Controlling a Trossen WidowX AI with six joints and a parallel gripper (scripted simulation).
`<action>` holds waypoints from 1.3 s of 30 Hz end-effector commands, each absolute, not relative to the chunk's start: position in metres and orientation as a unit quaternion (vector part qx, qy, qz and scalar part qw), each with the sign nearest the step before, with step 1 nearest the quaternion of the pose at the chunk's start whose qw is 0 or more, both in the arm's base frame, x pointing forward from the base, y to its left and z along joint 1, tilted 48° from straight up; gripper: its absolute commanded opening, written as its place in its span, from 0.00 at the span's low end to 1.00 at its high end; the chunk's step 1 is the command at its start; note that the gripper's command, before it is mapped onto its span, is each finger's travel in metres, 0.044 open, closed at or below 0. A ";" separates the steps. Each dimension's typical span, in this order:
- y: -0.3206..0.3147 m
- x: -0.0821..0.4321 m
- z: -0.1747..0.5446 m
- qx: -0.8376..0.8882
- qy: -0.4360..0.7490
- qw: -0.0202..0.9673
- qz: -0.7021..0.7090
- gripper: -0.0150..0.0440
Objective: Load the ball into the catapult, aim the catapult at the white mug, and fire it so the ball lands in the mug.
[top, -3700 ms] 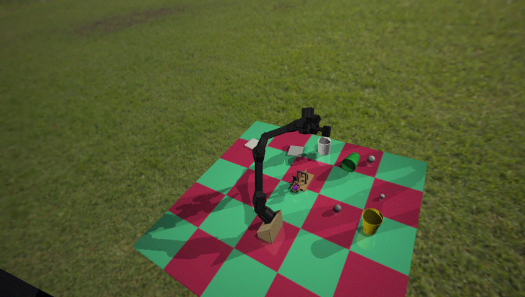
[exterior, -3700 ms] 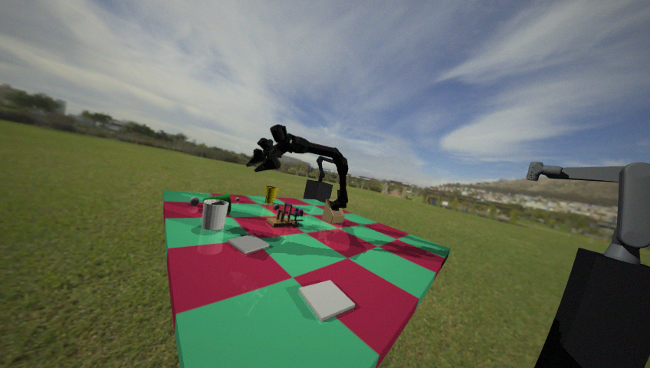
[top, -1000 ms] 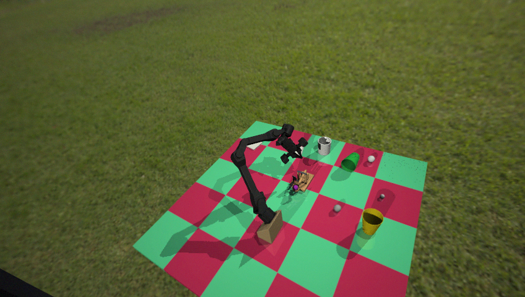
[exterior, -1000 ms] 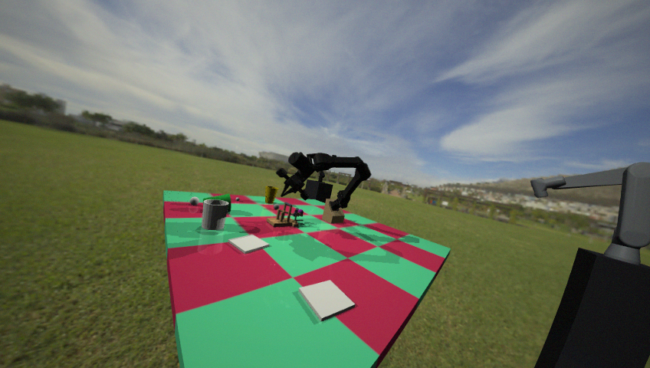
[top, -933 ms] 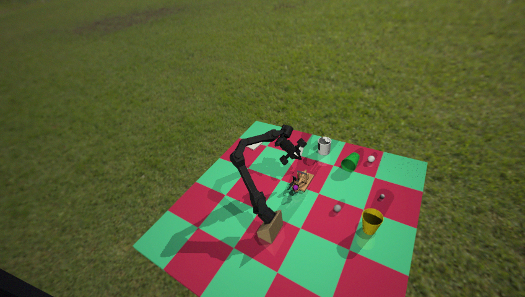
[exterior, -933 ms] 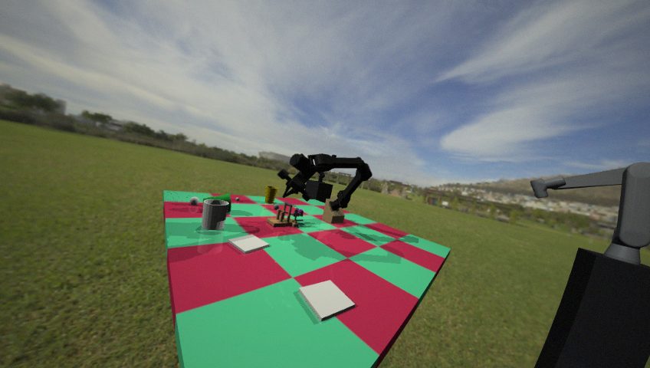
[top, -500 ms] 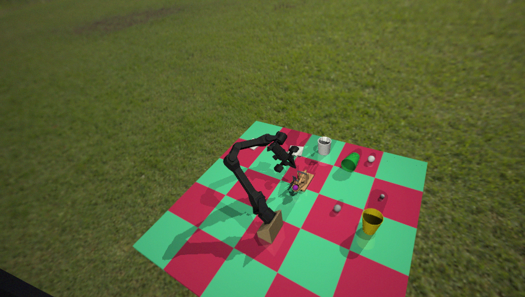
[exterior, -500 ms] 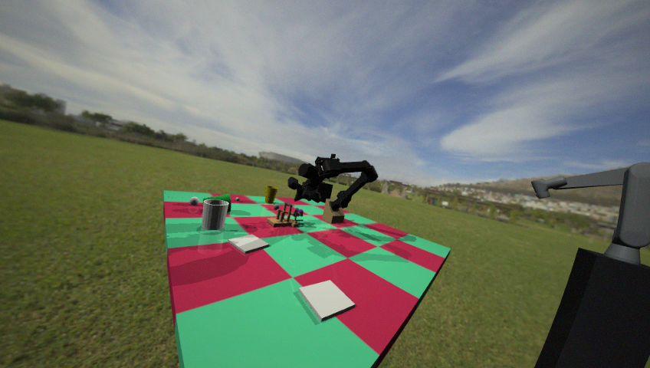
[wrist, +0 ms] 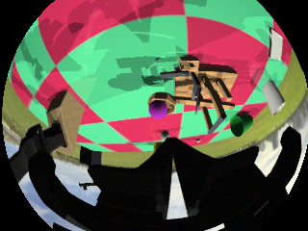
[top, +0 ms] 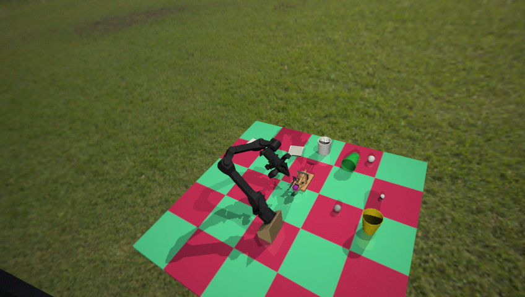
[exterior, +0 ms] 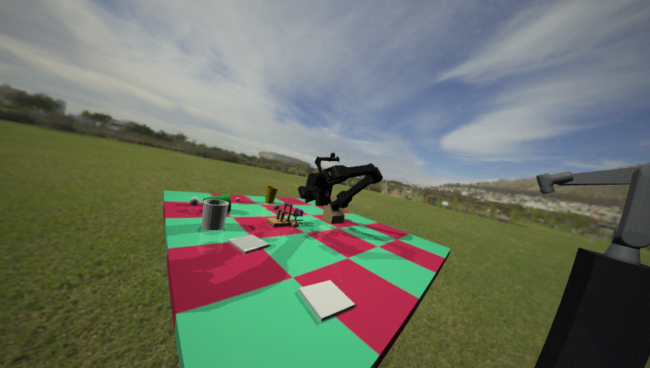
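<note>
The purple ball [top: 295, 187] [exterior: 299, 212] [wrist: 158, 110] sits in the cup at the end of the catapult's arm. The wooden catapult [top: 307, 180] [exterior: 282, 223] [wrist: 226, 77] stands near the board's middle, its cup end nearer the robot's base and its other end toward the side with the mug and green cup. The white mug [top: 324, 146] [exterior: 214, 215] [wrist: 274, 97] stands upright beyond it, near the board's far edge. My gripper [top: 288, 174] [wrist: 171, 141] is shut and empty, above and beside the catapult, not visibly touching it. Exact aim cannot be told.
A green cup [top: 350, 161] [wrist: 241, 124] lies on its side right of the mug. A yellow cup [top: 373, 220] [exterior: 270, 194] stands at the right. A white ball [top: 371, 158], a small white ball [top: 382, 196] and a grey ball [top: 337, 208] lie about. Two flat white tiles [exterior: 248, 243] [exterior: 326, 299] lie near the mug's side.
</note>
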State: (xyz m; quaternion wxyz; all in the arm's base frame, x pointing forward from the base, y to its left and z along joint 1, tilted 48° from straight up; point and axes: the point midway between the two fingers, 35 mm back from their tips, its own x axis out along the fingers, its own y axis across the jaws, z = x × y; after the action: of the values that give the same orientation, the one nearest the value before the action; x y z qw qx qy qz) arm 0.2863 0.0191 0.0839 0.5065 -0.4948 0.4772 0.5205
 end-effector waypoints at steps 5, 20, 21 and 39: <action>0.022 0.284 0.082 -0.503 0.474 0.498 0.523 0.25; 0.041 0.286 0.066 -0.503 0.474 0.499 0.523 0.25; 0.042 0.286 0.064 -0.503 0.474 0.499 0.523 0.25; 0.064 0.286 0.045 -0.503 0.473 0.499 0.524 0.25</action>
State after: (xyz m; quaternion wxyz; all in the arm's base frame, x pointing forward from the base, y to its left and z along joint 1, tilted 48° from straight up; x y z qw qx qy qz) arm 0.2873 0.0615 0.0504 0.5020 -0.5042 0.4692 0.5231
